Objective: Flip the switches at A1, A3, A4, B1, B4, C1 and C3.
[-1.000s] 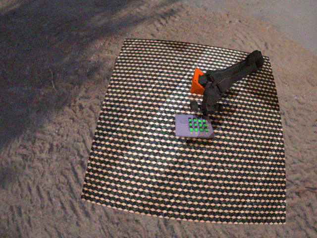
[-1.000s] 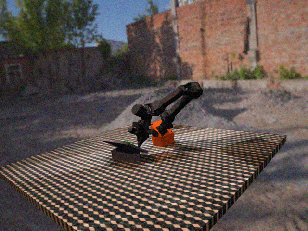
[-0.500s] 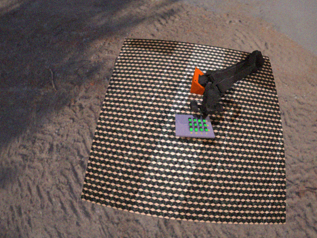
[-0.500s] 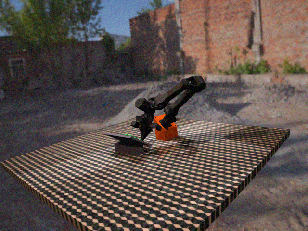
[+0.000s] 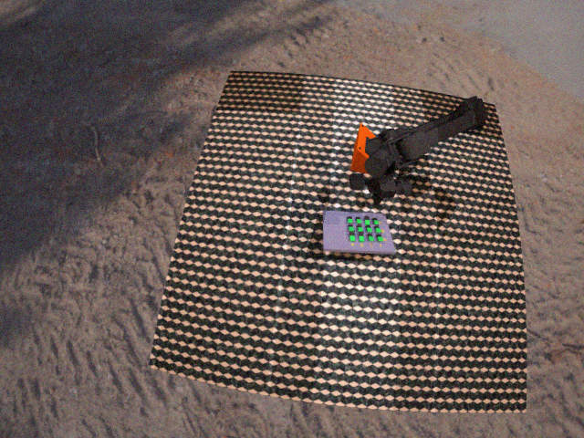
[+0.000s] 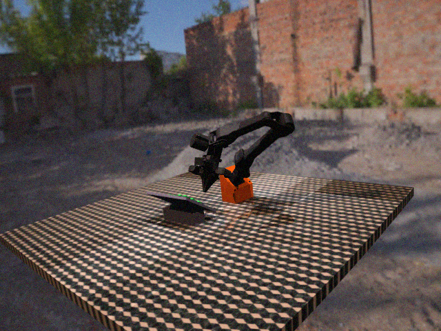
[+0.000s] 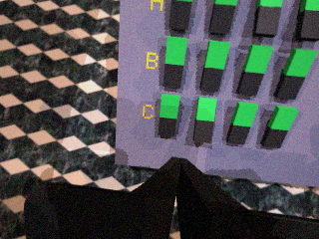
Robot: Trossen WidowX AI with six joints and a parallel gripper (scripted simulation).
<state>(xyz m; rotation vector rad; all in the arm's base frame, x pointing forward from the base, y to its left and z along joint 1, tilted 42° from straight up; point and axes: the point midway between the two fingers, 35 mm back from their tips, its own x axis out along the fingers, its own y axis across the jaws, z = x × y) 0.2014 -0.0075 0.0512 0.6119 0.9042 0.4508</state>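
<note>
The lilac panel [image 5: 334, 237] [image 6: 160, 195] [image 7: 132, 141] is tilted on a dark base. Its switches have a green half away from the arm and a black half toward it. In the wrist view, C1 [image 7: 167, 116], C2 [image 7: 204, 119], C3 [image 7: 241, 121] and C4 [image 7: 279, 125] show whole, as do B1 [image 7: 174, 62] and B4 [image 7: 295, 72]. A1 [image 7: 180, 15], A3 [image 7: 268, 17] and A4 [image 7: 310, 22] are cut off by the top edge. Which ends are raised is hard to tell. My gripper [image 5: 378, 203] [image 6: 205, 190] [image 7: 179, 159] is shut and empty, raised clear of the panel at its near side.
The orange arm base [image 5: 360, 160] [image 6: 236, 194] stands behind the gripper, on the near side of the panel. Panel and base rest on a patterned table top [image 5: 283, 306] [image 6: 227, 270]. Yellow row letters B and C show left of the switches in the wrist view.
</note>
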